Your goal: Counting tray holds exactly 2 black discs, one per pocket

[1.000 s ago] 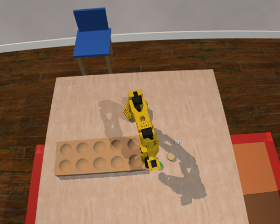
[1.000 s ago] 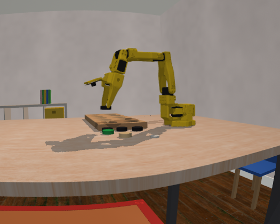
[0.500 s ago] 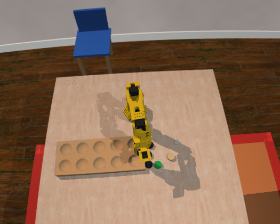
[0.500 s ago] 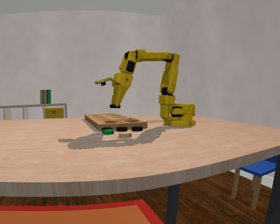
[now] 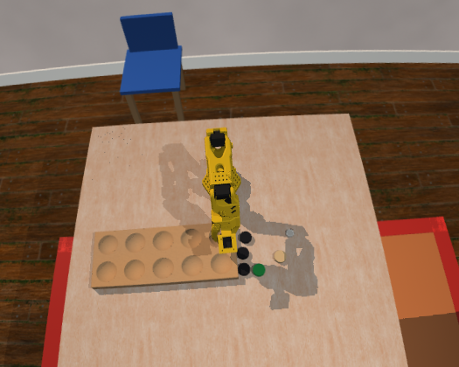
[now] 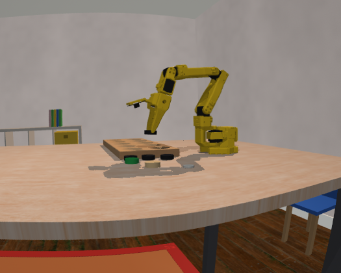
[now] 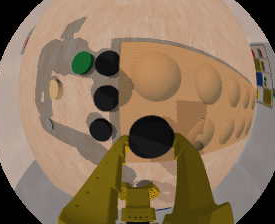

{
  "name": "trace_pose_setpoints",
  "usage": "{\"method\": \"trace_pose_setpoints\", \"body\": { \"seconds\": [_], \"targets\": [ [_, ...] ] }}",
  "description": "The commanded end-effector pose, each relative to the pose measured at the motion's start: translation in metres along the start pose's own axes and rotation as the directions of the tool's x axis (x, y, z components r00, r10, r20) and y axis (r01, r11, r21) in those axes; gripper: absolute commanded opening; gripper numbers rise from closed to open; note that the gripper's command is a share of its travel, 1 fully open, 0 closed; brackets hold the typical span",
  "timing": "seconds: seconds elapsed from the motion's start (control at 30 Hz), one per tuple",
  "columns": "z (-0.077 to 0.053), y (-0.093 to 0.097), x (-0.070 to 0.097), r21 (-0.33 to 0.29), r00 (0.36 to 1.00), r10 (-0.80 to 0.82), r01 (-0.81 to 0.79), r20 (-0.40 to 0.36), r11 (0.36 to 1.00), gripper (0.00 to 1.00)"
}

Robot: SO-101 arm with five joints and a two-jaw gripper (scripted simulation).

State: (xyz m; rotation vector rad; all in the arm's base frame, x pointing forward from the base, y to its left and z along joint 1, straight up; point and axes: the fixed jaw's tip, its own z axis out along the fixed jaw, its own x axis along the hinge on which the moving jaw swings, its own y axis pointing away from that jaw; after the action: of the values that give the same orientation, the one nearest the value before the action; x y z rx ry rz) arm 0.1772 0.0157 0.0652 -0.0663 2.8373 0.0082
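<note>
The wooden counting tray (image 5: 163, 258) lies at the table's left, and every pocket I can see is empty. My gripper (image 6: 150, 132) is shut on a black disc (image 7: 150, 137) and holds it in the air above the tray's right end (image 7: 188, 90). In the overhead view the wrist (image 5: 226, 243) hides the fingers, the held disc and the pocket beneath. Three more black discs (image 5: 245, 237) (image 5: 242, 252) (image 5: 244, 269) lie in a row on the table just right of the tray. They also show in the wrist view (image 7: 107, 98).
A green disc (image 5: 258, 270) lies beside the nearest black disc. A tan disc (image 5: 280, 256) and a small grey disc (image 5: 289, 232) lie further right. The arm's base (image 6: 217, 140) stands behind the tray. A blue chair (image 5: 150, 65) stands beyond the table.
</note>
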Motion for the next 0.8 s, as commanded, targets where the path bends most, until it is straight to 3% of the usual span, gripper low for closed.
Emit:
{"method": "trace_pose_setpoints", "body": {
  "seconds": [0.0, 0.77],
  "targets": [
    [-0.009, -0.004, -0.005, 0.007, 0.996, 0.020, -0.020, 0.091, 1.000, 0.00],
    [-0.002, -0.011, 0.014, 0.020, 0.994, 0.060, -0.063, 0.091, 0.998, 0.00]
  ]
}}
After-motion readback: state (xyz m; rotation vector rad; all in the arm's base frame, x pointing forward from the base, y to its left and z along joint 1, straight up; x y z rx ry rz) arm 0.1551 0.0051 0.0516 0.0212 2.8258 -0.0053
